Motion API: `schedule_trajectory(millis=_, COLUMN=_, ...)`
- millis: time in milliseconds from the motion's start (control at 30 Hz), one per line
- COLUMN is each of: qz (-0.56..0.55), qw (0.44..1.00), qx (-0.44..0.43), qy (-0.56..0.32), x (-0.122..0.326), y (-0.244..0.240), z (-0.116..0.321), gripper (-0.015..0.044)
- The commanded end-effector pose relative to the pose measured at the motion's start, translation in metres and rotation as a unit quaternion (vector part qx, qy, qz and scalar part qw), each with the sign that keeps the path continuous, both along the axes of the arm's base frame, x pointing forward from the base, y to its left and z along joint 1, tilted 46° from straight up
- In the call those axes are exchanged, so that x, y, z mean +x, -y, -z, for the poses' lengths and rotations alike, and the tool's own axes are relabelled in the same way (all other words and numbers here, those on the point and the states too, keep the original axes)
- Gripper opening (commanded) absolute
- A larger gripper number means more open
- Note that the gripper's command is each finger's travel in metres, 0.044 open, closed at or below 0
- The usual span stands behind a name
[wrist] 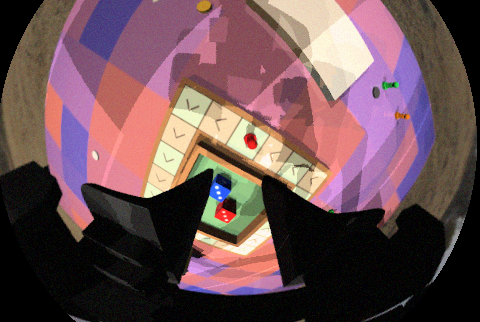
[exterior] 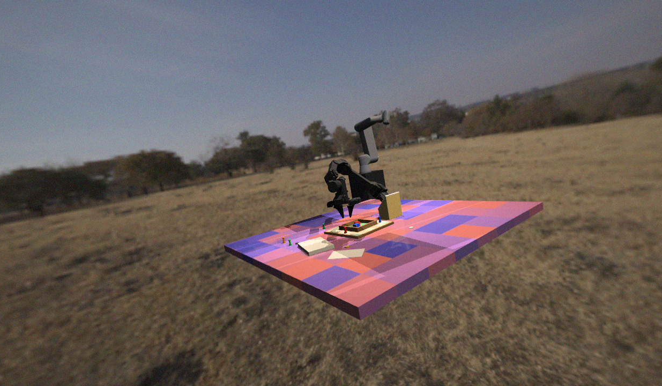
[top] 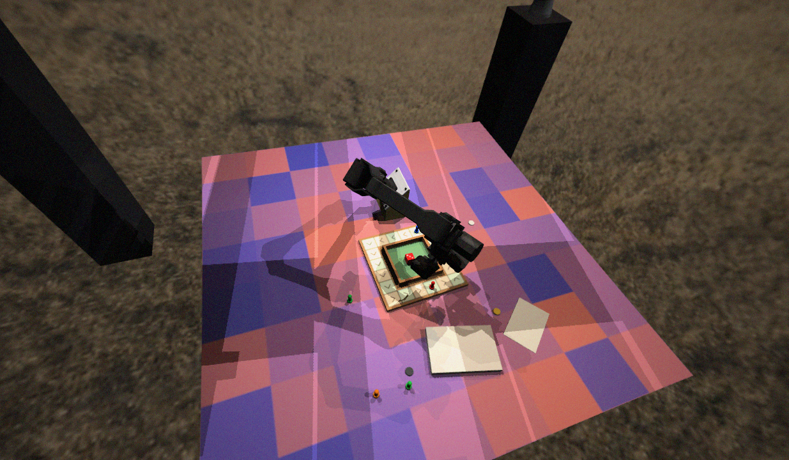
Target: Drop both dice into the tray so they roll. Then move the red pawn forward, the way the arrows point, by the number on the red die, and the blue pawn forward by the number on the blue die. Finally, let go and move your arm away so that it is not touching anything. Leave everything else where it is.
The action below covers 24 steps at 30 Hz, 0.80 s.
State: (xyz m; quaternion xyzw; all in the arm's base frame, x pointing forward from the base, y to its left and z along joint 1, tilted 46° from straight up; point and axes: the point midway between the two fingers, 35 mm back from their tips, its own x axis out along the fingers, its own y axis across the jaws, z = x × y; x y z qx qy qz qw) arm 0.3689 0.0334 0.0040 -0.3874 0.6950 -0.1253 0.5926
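My gripper (exterior: 346,216) (wrist: 238,177) is partly open and empty, pointing down above the tray (top: 392,268) (wrist: 235,154). The red die (top: 409,257) (wrist: 226,211) and the blue die (exterior: 356,225) (wrist: 220,189) lie inside the tray, close together. In the wrist view each lit face seems to show three white pips. The red pawn (top: 432,284) (exterior: 344,230) (wrist: 251,140) stands on the arrow track of the board (wrist: 192,106), on the side near the book. The blue pawn (top: 416,230) (exterior: 379,220) stands on the opposite side. The gripper hides the blue die in the top view.
A cream book (top: 463,349) (wrist: 320,27) and a paper sheet (top: 526,324) lie beyond the board. Green pawns (top: 349,298) (top: 409,385), an orange pawn (top: 376,394), and yellow (top: 496,312), white (top: 471,222) and dark (top: 409,371) discs surround it. A tan upright block (exterior: 390,206) stands near the arm's base.
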Motion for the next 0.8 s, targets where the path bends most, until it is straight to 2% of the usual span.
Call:
schedule_trajectory(millis=0, qz=0.134, qw=0.982, qx=-0.019, qy=0.129, x=0.019, y=0.015, z=0.005, gripper=0.02)
schedule_trajectory(millis=767, qz=0.134, qw=0.982, qx=-0.019, qy=0.128, x=0.02, y=0.028, z=0.018, gripper=0.02)
